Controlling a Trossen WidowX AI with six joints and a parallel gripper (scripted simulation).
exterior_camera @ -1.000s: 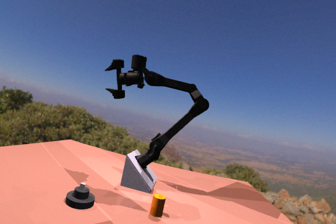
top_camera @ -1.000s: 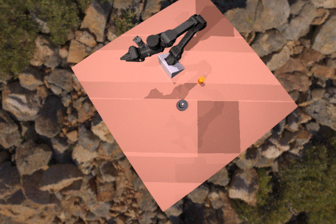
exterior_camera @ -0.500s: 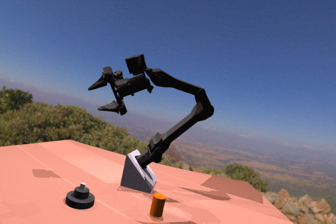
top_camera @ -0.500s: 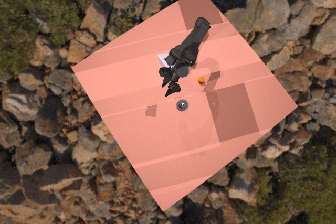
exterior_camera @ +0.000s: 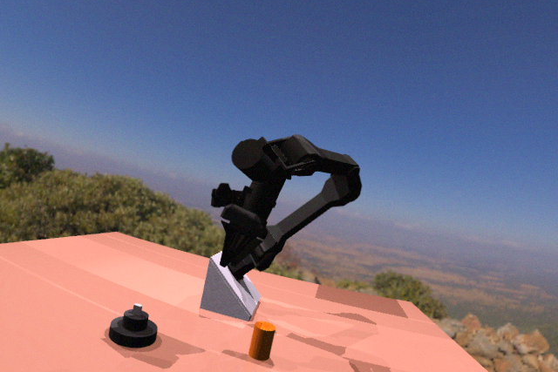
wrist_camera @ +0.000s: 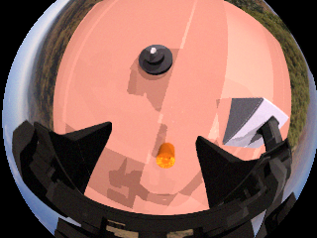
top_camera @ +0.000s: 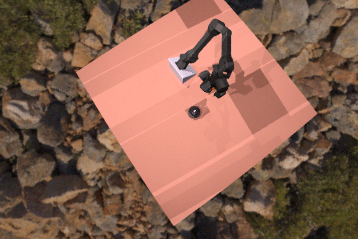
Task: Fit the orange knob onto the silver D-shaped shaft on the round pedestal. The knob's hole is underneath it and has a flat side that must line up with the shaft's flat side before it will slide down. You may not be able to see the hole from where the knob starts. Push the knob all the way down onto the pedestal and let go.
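The orange knob (exterior_camera: pixel 261 341) (wrist_camera: pixel 166 155) is a short cylinder standing upright on the table. In the top view the arm hides most of it. The black, stepped round pedestal (top_camera: pixel 191 114) (exterior_camera: pixel 132 337) (wrist_camera: pixel 160 68) stands apart from the knob. Its silver shaft (top_camera: pixel 194 111) (exterior_camera: pixel 137 308) (wrist_camera: pixel 153 51) points up and is bare. My gripper (wrist_camera: pixel 155 133) is open and empty, pointing down above the table. In the wrist view the knob shows below and between the spread fingertips, slightly nearer the right one. The knob's underside and hole are hidden.
The arm's pale wedge-shaped base (top_camera: pixel 186 78) (exterior_camera: pixel 221 294) (wrist_camera: pixel 238 116) stands on the pink table (top_camera: pixel 161 149) (exterior_camera: pixel 54 287) (wrist_camera: pixel 104 99), to the right in the wrist view. Shadows of the arm cross the table. Rocks and bushes lie beyond the table's edges.
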